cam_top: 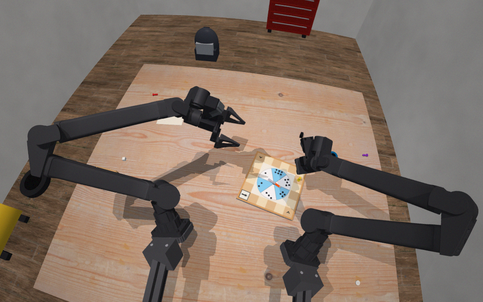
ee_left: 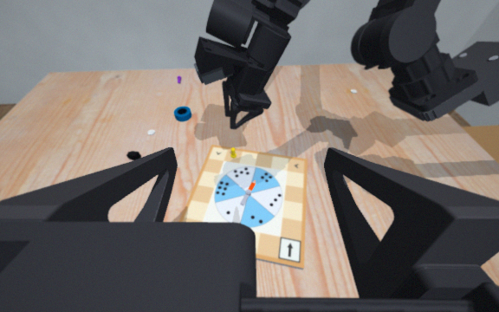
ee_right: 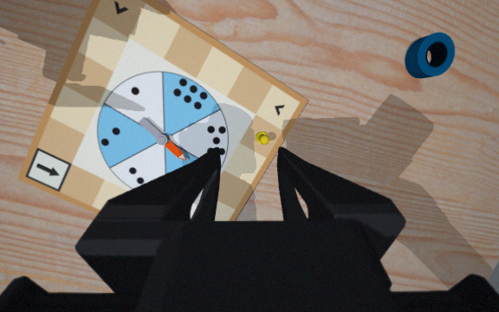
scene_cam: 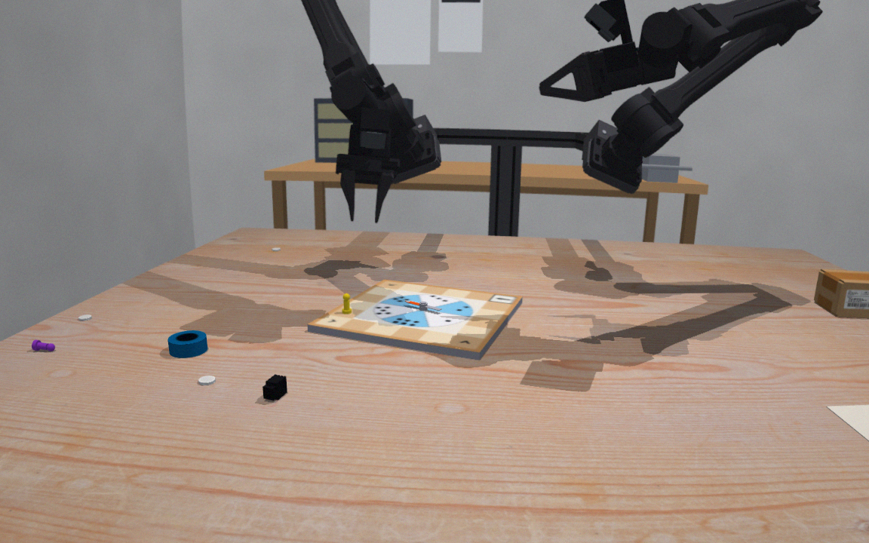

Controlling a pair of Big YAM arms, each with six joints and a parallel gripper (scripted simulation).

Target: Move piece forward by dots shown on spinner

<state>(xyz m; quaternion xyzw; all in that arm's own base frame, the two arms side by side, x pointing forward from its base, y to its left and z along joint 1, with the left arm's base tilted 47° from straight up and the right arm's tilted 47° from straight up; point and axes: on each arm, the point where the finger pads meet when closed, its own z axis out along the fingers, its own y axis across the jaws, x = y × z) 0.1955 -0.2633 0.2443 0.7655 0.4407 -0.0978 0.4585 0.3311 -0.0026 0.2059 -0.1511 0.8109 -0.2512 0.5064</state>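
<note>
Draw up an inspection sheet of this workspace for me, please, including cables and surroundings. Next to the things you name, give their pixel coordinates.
Surface: light wooden table [cam_top: 235,259] [scene_cam: 424,472] [ee_left: 81,117] [ee_right: 340,26], crossed by arm shadows.
Job's things: yellow piece [cam_top: 299,179] [scene_cam: 346,303] [ee_left: 233,152] [ee_right: 262,138] upright on the board [cam_top: 295,204] [scene_cam: 390,332] [ee_left: 294,217] [ee_right: 241,82]; spinner [cam_top: 274,183] [scene_cam: 422,308] [ee_left: 249,191] [ee_right: 161,139], orange end toward four dots.
Clutter: blue ring [cam_top: 334,153] [scene_cam: 188,346] [ee_left: 183,118] [ee_right: 413,61], purple peg [cam_top: 365,154] [scene_cam: 42,346] [ee_left: 179,80], black block [scene_cam: 274,388] [ee_left: 133,155], among other small items.
Left gripper [cam_top: 241,134] [scene_cam: 542,89] [ee_left: 250,149]: fingers wide open, holding nothing.
Right gripper [cam_top: 300,170] [scene_cam: 364,219] [ee_left: 230,122] [ee_right: 249,149]: above the table, fingers partly open, holding nothing.
Cables: nothing seen.
Surroundings: red drawer cabinet [cam_top: 292,16] on the floor beyond the table; grey walls.
</note>
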